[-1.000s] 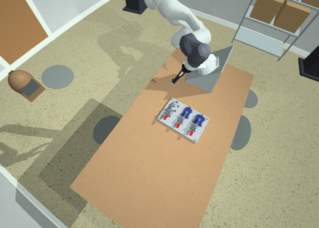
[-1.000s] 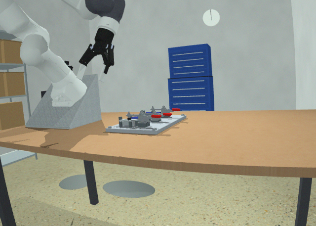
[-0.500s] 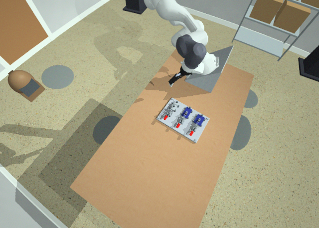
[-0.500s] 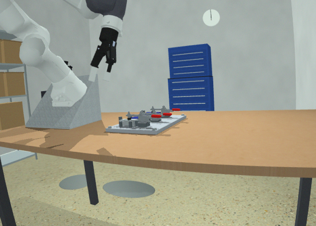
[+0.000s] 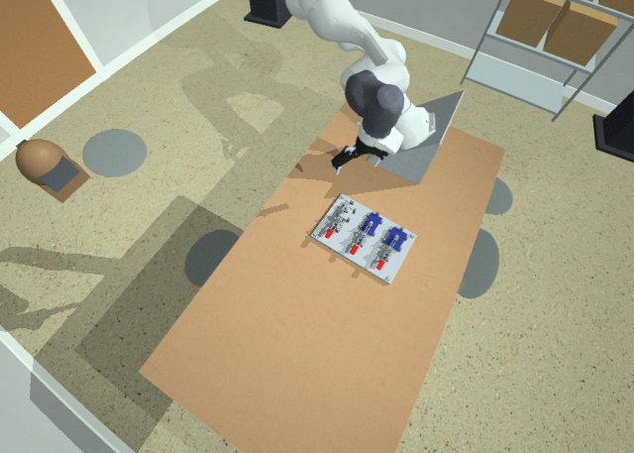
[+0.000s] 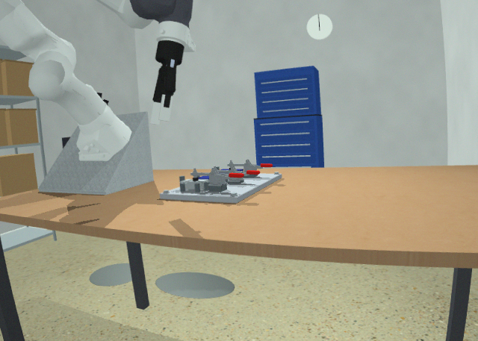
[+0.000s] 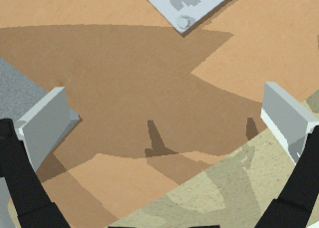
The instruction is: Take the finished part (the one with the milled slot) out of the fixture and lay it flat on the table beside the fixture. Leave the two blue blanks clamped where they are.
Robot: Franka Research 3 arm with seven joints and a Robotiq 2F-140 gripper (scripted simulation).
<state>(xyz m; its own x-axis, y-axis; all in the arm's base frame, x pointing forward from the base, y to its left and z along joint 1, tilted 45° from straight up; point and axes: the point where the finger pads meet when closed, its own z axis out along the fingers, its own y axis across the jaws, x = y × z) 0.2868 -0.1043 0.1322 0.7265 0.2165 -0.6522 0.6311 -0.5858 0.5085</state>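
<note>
The table carried the fixture, well apart from the raised arm (near its grey wedge mount). The grey part sat clamped beside two blue blanks. Fingers stood fully open, holding nothing.

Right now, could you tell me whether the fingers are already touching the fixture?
No, the fingers hang open in the air, well above the table and short of the fixture.

Light: bright, even, no glare | Shadows: hard-edged arm shadow on surface and floor | Sharpness: coarse, jagged edges, fixture detail unresolved | Exterior: surface edge bowed.
</note>
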